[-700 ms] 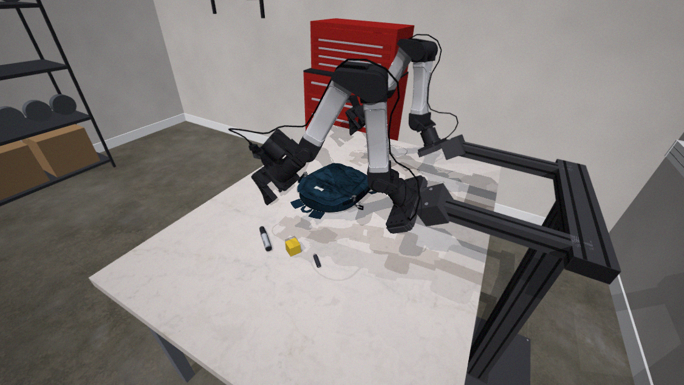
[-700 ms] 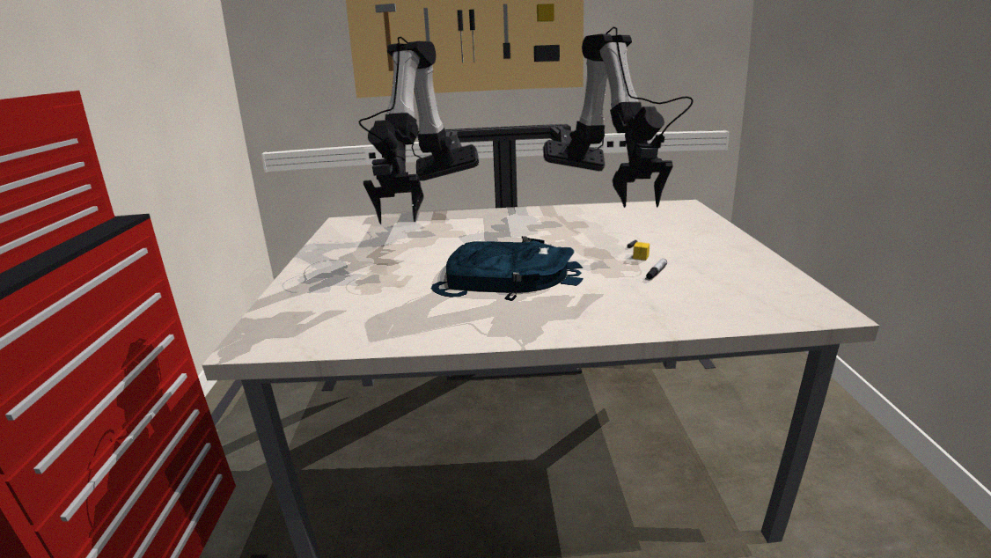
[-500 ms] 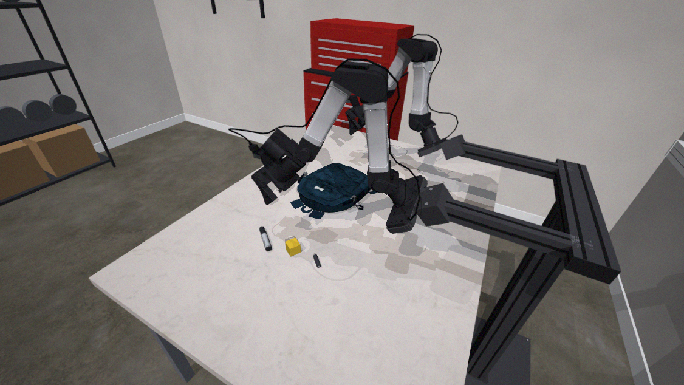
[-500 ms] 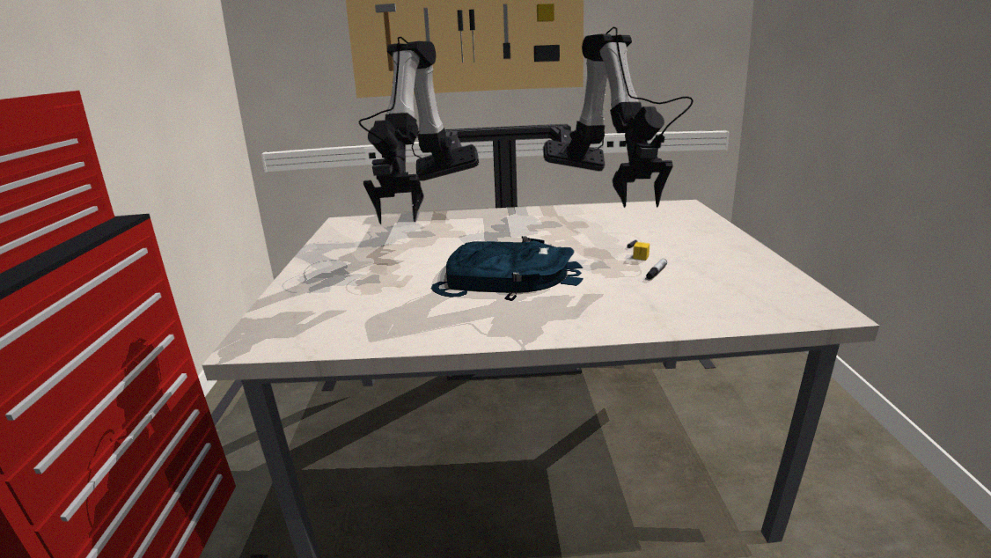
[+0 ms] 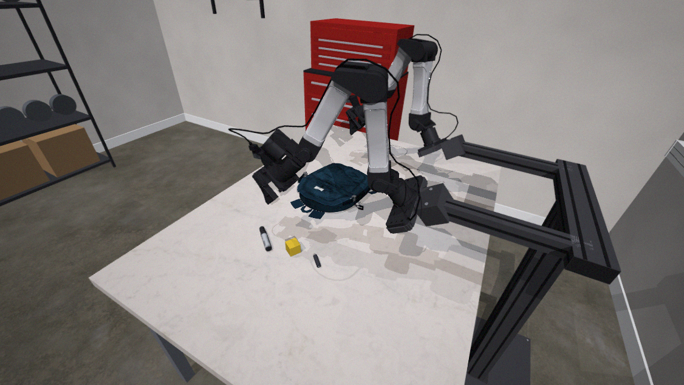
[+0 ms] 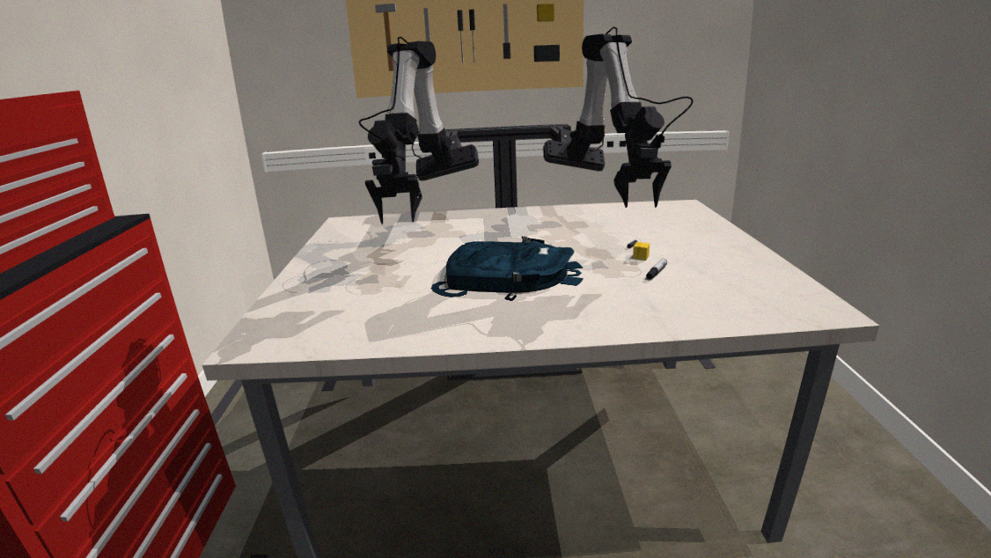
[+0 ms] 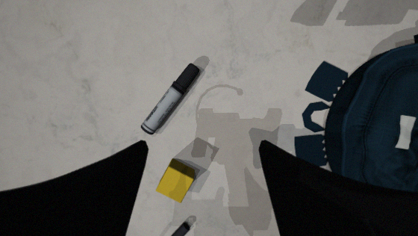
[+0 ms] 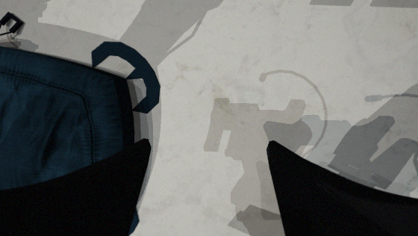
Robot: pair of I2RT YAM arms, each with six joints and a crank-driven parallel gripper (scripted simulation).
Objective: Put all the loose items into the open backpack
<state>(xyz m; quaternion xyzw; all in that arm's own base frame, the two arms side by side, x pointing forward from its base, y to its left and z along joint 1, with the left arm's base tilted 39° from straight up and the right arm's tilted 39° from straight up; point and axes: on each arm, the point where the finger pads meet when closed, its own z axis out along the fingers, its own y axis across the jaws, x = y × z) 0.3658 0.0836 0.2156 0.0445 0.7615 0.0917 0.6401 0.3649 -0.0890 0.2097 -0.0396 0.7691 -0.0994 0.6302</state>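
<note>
1 backpack, lying flat on 1 tabletop. 3 loose items, all outside it, off its two-tab end: 1 marker, 1 yellow cube, 1 small dark stick. None touching the backpack. 2 hands, both raised: left hand on the items' side of the backpack, fingers apart, nothing between; right hand on the backpack's opposite side, same state.
</note>
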